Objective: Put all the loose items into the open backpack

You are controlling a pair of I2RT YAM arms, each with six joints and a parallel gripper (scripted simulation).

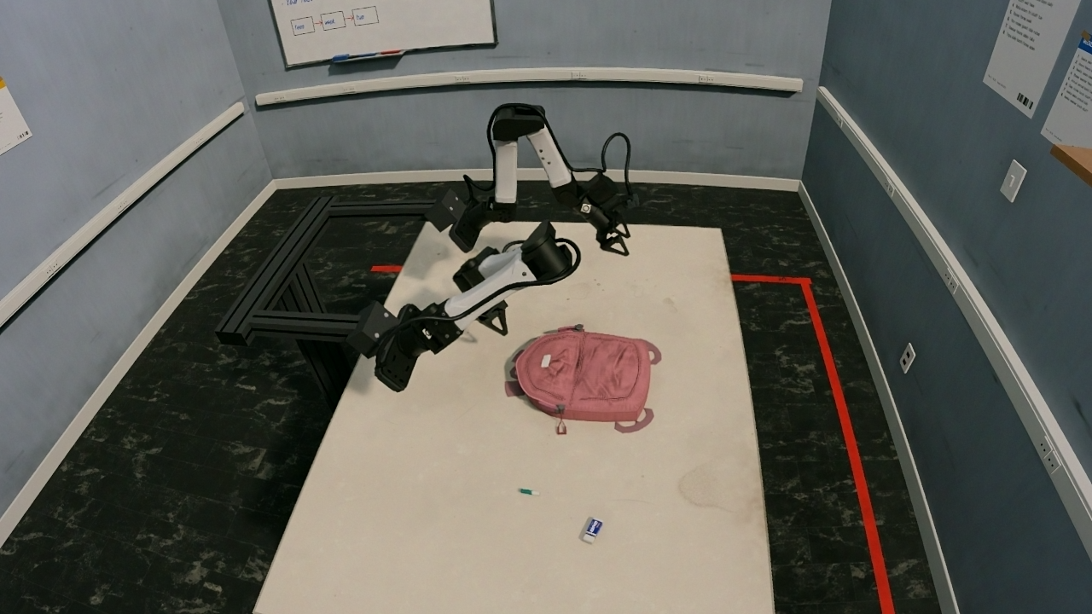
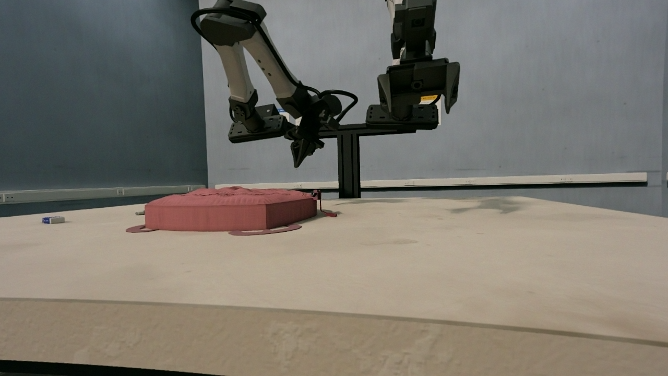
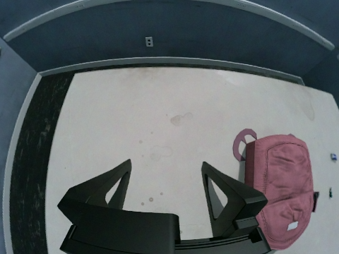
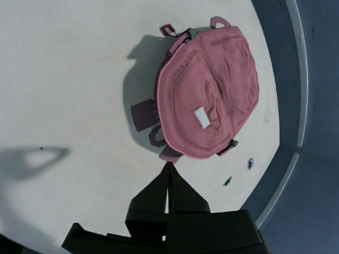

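Observation:
The pink backpack (image 1: 611, 373) (image 2: 210, 217) (image 3: 287, 164) (image 4: 191, 88) lies flat on the table, its flap down over the opening. A blue and white eraser (image 1: 592, 529) (image 2: 53, 219) (image 3: 333, 156) (image 4: 251, 163) lies on the table away from the backpack. A small green and white stick-like item (image 1: 527, 491) (image 2: 139, 213) (image 3: 330, 192) (image 4: 228, 181) lies nearer the backpack. My left gripper (image 1: 615, 248) (image 2: 416, 108) (image 3: 167, 164) is open and empty, raised at the far end of the table. My right gripper (image 1: 500, 327) (image 2: 297, 165) (image 4: 169, 165) is shut and empty, above the table beside the backpack's rounded end.
The pale table (image 1: 427, 496) (image 2: 420, 261) (image 3: 106, 123) (image 4: 88, 88) carries the backpack and both items. A red zip pull (image 1: 558, 430) (image 2: 329, 214) (image 4: 166, 30) sticks out from one side of the backpack. Straps lie flat around its ends. The black arm frame (image 1: 275, 263) stands beside the table.

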